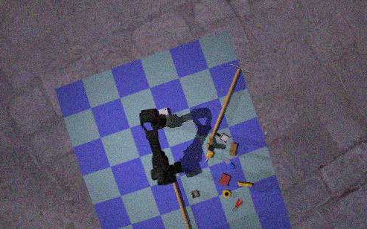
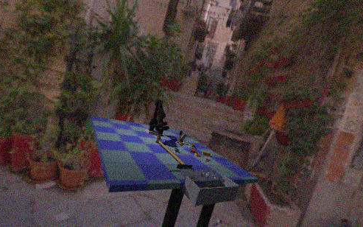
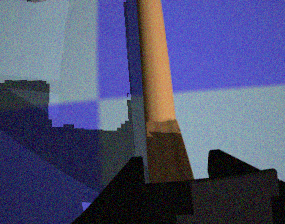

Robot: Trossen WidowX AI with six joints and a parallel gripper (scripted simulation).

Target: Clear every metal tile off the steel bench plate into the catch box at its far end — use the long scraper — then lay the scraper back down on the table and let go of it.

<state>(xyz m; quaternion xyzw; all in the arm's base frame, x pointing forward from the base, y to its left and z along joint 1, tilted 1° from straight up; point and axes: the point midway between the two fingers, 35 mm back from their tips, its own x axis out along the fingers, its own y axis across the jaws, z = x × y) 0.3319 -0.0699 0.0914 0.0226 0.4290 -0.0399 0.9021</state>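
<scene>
The long scraper has a wooden handle [image 1: 181, 205] [image 2: 170, 152] [image 3: 157, 65] and a wide dark blade [image 2: 184, 166]. It reaches from the arm toward the table's near edge in the exterior view. My gripper [image 1: 173, 180] [image 2: 159, 139] [image 3: 175, 163] is shut on the dark brown end of the handle. Small pale metal tiles [image 2: 209, 174] lie on the dark steel plate [image 2: 196, 179], just beyond the blade. The grey catch box [image 2: 217, 195] is at the table's edge beside the plate. Plate and box are outside the top view; the tiles are too small to count.
A second long wooden tool [image 1: 225, 105] with a thin crossbar head lies to the right in the top view. Near it are a brown block [image 1: 234, 149], a red block [image 1: 225, 179], a yellow piece [image 1: 245, 184], a yellow ring [image 1: 226, 193], and a small grey part [image 1: 195, 193].
</scene>
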